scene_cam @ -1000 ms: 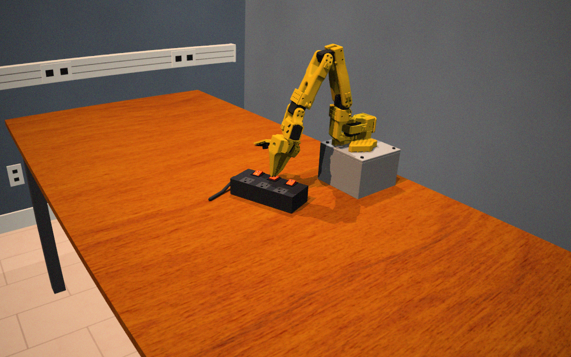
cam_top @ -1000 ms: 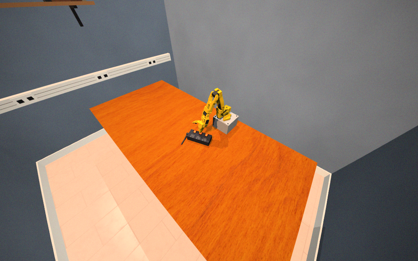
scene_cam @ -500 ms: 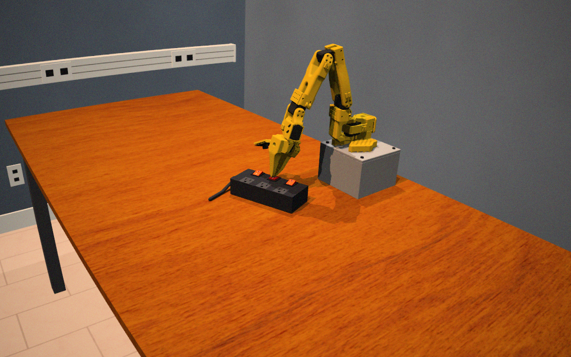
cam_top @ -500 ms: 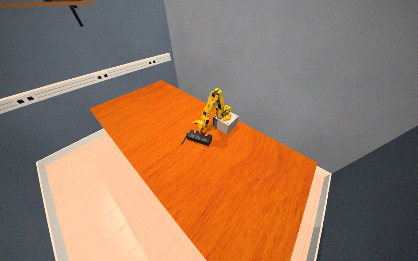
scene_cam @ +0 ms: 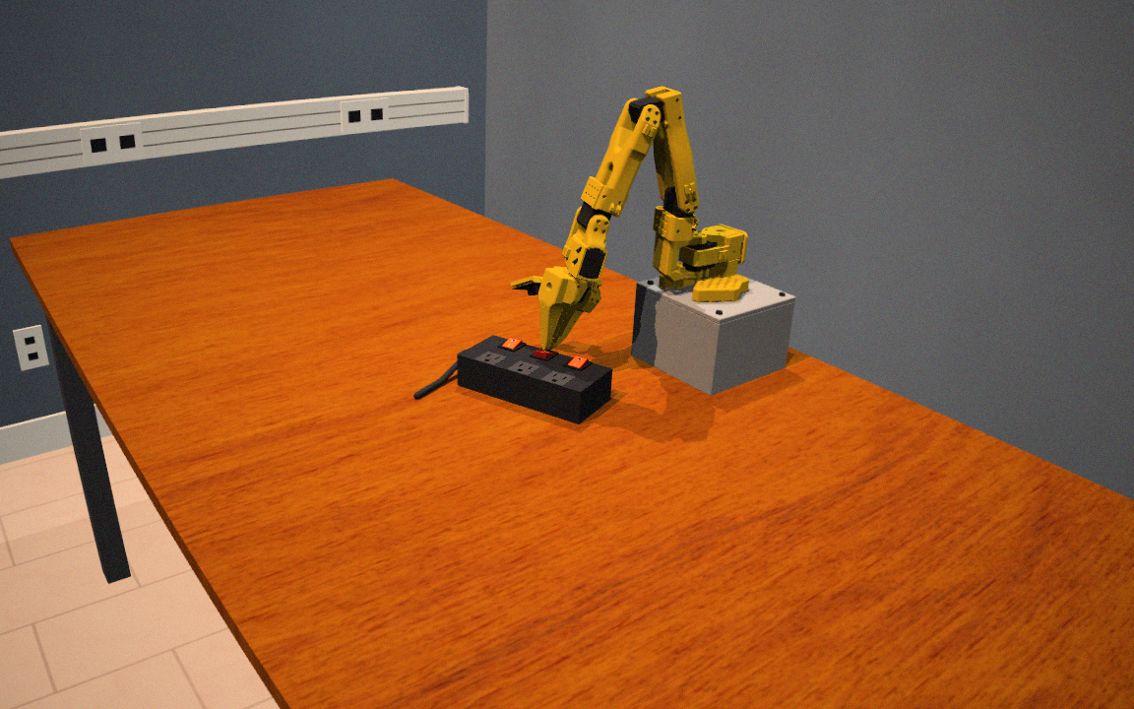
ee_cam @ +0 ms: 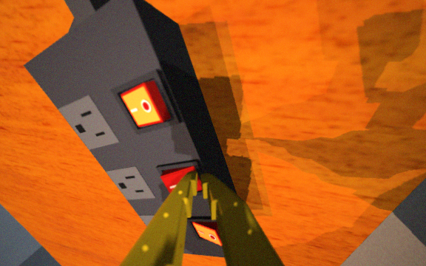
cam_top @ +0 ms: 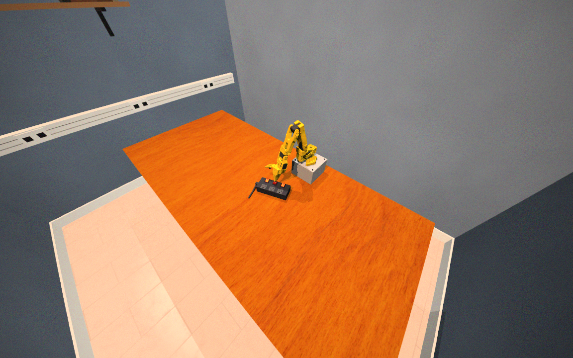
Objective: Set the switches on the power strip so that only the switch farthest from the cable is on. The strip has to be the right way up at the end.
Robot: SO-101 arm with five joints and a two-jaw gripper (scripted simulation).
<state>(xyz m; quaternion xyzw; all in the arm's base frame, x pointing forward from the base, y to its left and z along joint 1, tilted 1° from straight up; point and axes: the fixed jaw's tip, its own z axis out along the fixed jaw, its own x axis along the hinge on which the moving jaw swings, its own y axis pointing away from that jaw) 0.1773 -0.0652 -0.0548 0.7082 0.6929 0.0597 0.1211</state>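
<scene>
Two walls meet behind the scene, a blue one point(cam_top: 168, 40) point(scene_cam: 201, 52) on the left and a gray one point(cam_top: 413, 89) point(scene_cam: 861, 132) on the right. A long orange-brown wooden table point(cam_top: 324, 267) point(scene_cam: 553, 547) point(ee_cam: 309, 55) stretches from the far left to the near right, and a pale rail point(cam_top: 88, 119) point(scene_cam: 236, 126) with black outlets runs along the blue wall.

On the table's far side, the yellow arm point(cam_top: 285, 146) point(scene_cam: 628, 167) rises from a gray block point(cam_top: 317, 173) point(scene_cam: 751, 344) point(ee_cam: 376, 240), bends at the top and reaches down to the left. The black power strip point(cam_top: 273, 195) point(scene_cam: 518, 388) point(ee_cam: 87, 74) lies on the table, left of the block and a little nearer, right way up with its switches and sockets on top. Its short black cable point(cam_top: 252, 190) point(scene_cam: 436, 380) leaves the left end.

The gripper point(cam_top: 275, 178) point(scene_cam: 546, 346) point(ee_cam: 199, 177) points down with its fingers together and nothing between them, its tip at the middle switch point(cam_top: 274, 183) point(scene_cam: 541, 354) point(ee_cam: 177, 177); I cannot tell whether they touch.

That switch is dark red, off. The left switch point(cam_top: 267, 180) point(scene_cam: 511, 344) point(ee_cam: 140, 105), nearest the cable, glows, on. So does the right switch point(cam_top: 283, 184) point(scene_cam: 578, 362) point(ee_cam: 207, 233), farthest from the cable.
</scene>
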